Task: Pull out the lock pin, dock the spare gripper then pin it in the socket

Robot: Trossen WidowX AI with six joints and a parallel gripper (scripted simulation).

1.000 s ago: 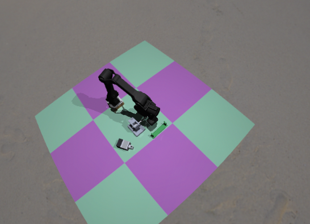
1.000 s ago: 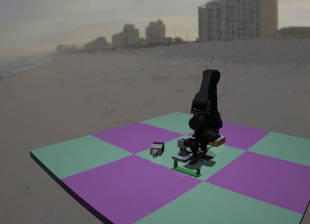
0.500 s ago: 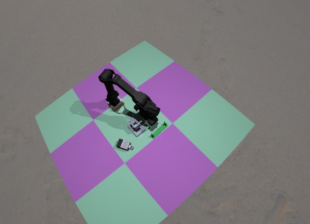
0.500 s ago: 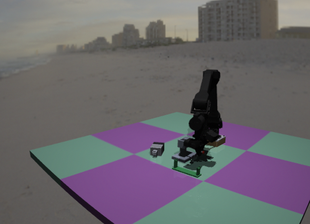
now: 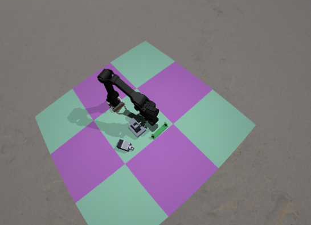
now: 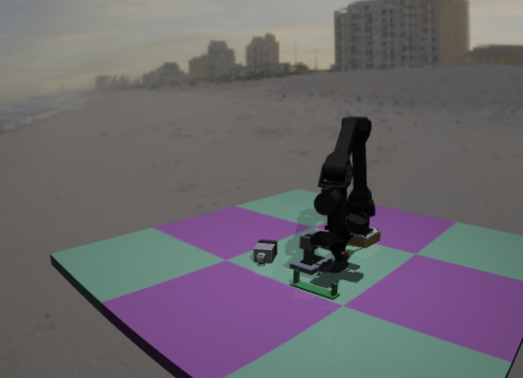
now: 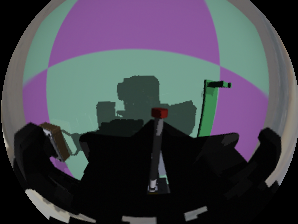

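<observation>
"Fingers (image 5: 154, 122) (image 6: 339, 253) apart or together, as you see it?"

"Clamped. They pinch the slim grey lock pin with the red head (image 6: 345, 255) (image 7: 159, 113), and that head pokes out beyond them, on the right in the exterior view."

"Is the pin out of the socket?"

"I cannot tell. The black fingers hide much of the shaft. They sit just to the right of the grey upright socket (image 5: 136, 124) (image 6: 306, 244), which stands on its flat grey base plate (image 5: 139, 132) (image 6: 299, 265)."

"And the spare gripper?"

"That boxy grey-and-black block with a small pale spigot (image 5: 124, 145) (image 6: 265, 252) lies on the mint-and-purple chequered worktop (image 5: 193, 97) (image 6: 211, 316) (image 7: 135, 25), left of the socket and well apart from it. It's undocked."

"What's the green thing?"

"A narrow green plastic-looking holder with an upright at each end (image 5: 160, 131) (image 6: 313, 289) (image 7: 208, 112), on the near side of the base plate. Nothing lies across it. The black jointed arm (image 5: 123, 86) (image 6: 337, 167) rises from the far right and bends down to the pin."
</observation>
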